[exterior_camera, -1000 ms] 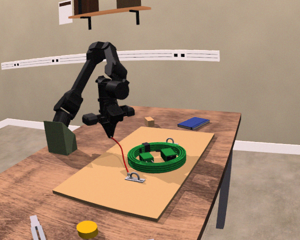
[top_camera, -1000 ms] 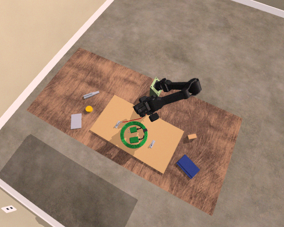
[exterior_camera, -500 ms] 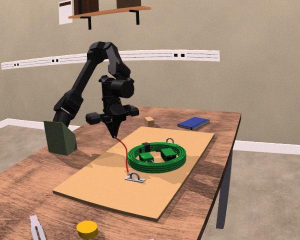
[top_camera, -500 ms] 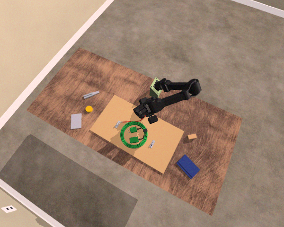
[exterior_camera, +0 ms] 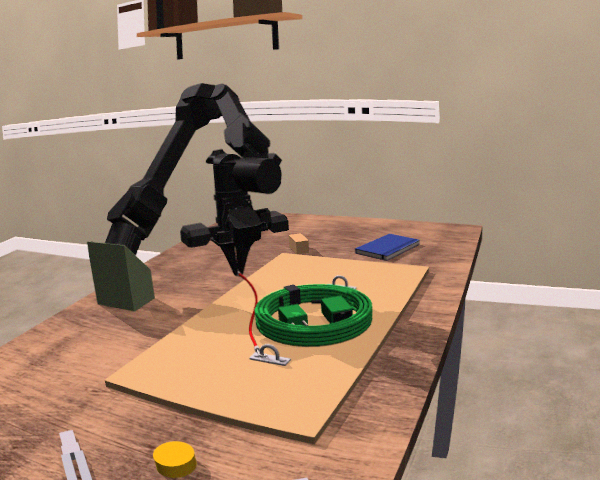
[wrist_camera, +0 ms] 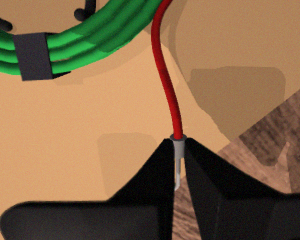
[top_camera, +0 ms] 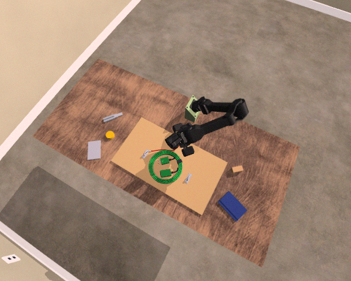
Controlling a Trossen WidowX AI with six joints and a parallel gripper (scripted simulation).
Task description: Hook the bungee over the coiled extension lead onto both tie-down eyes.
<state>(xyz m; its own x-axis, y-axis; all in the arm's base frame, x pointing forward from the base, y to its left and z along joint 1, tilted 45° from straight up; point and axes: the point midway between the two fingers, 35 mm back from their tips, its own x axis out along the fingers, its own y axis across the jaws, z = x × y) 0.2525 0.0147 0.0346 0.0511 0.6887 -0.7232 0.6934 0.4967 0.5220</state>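
A green coiled extension lead (exterior_camera: 313,316) lies flat on the tan board (exterior_camera: 274,330), with two green plug blocks inside the coil; it also shows in the top view (top_camera: 165,167) and the wrist view (wrist_camera: 80,40). A red bungee (exterior_camera: 249,310) runs from the near tie-down eye (exterior_camera: 270,355) up to my gripper (exterior_camera: 238,268). The gripper is shut on the bungee's grey hook end (wrist_camera: 178,160) and holds it above the board's left edge, beside the coil. The far tie-down eye (exterior_camera: 343,278) stands behind the coil with nothing on it.
A green wedge block (exterior_camera: 118,276) stands at the arm's base. A small tan cube (exterior_camera: 298,242) and a blue book (exterior_camera: 387,245) lie beyond the board. A yellow disc (exterior_camera: 174,458) and a grey tool (exterior_camera: 73,454) lie near the front edge.
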